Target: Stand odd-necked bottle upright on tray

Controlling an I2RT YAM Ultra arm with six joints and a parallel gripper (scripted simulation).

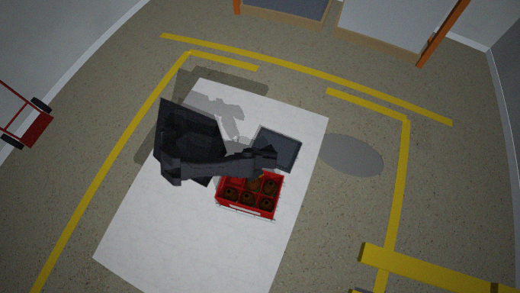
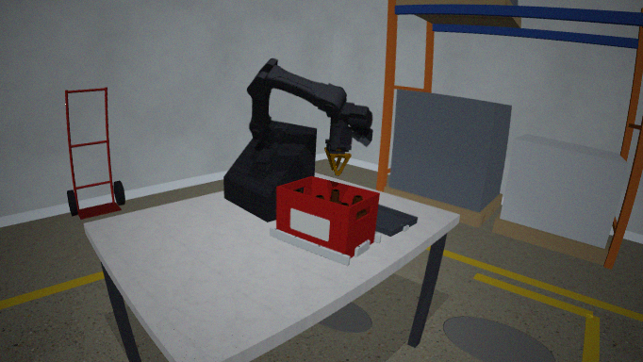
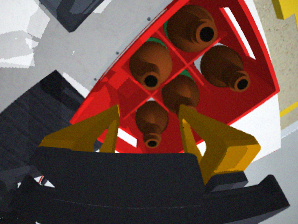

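The red crate (image 1: 267, 216) (image 2: 337, 231) (image 3: 240, 102) stands on the table with five upright brown bottles. Three fill the row with the white label: a left one (image 1: 230, 194) (image 3: 152, 120), a middle one (image 1: 248, 198) (image 3: 181, 95) and a right one (image 1: 265, 204) (image 3: 225, 67). The other row holds a middle bottle (image 1: 253, 185) (image 3: 150, 60) and a right one (image 1: 270, 187) (image 3: 189, 25); its left compartment is empty. I cannot tell which neck differs. My gripper (image 2: 337, 174) (image 3: 149, 110) is open and empty above the crate. The dark tray (image 1: 290, 152) (image 2: 401, 220) is bare where visible.
The tray lies close beside the crate, partly under the arm in the top view. The black robot base (image 1: 187, 133) (image 2: 283, 160) stands at the table's (image 1: 183, 236) (image 2: 198, 264) back. Pale strips (image 2: 308, 246) lie along the crate's foot.
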